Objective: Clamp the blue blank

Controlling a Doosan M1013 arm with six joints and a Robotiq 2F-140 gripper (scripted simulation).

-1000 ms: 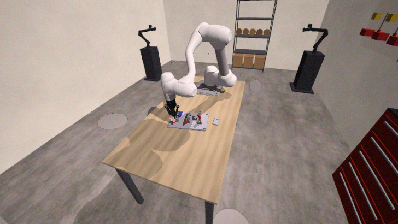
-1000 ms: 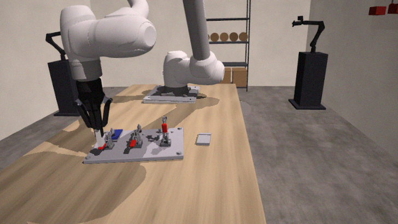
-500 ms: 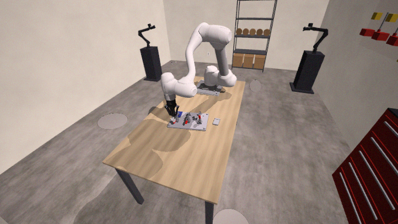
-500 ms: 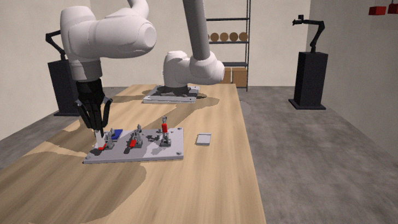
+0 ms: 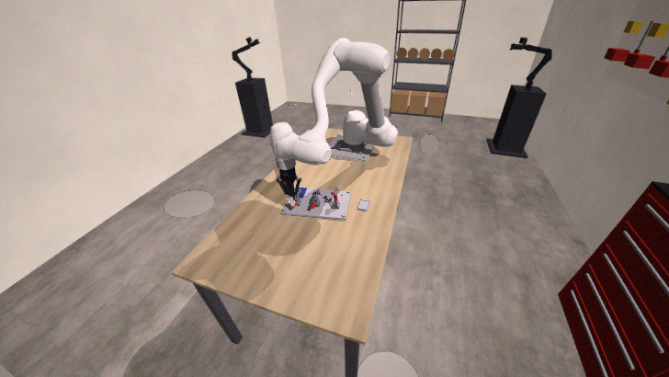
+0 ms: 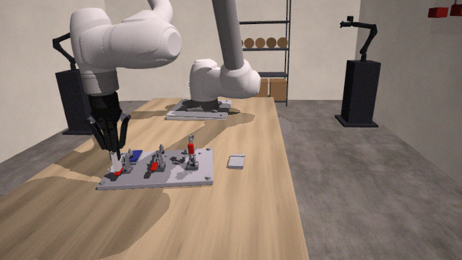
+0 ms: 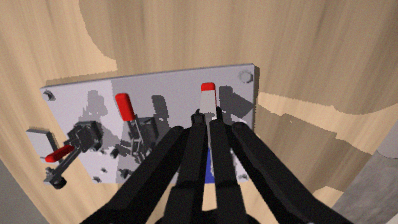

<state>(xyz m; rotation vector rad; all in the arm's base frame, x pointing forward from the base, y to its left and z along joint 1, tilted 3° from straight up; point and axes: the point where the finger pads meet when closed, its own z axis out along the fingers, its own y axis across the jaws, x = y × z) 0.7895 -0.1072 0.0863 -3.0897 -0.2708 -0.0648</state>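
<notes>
The grey fixture plate [image 6: 158, 172] carries three toggle clamps. The blue blank [image 6: 136, 155] lies in the left nest, behind the left clamp; a strip of it shows between my fingers in the wrist view [image 7: 210, 167]. My gripper [image 6: 113, 151] is shut, fingertips [image 7: 206, 117] resting on the pale shaft of the left clamp's handle [image 7: 207, 100]. That handle slopes down toward the plate's front, red tip [image 6: 117, 171] low. The grey finished part [image 6: 236, 161] lies flat on the table, to the right of the plate. I cannot make out its slot.
The middle clamp's red handle [image 6: 154, 166] lies low. The right clamp's handle [image 6: 191, 148] stands upright over an empty nest. The arm's base plate [image 6: 198, 111] sits at the back of the table. The table's right edge runs near the finished part.
</notes>
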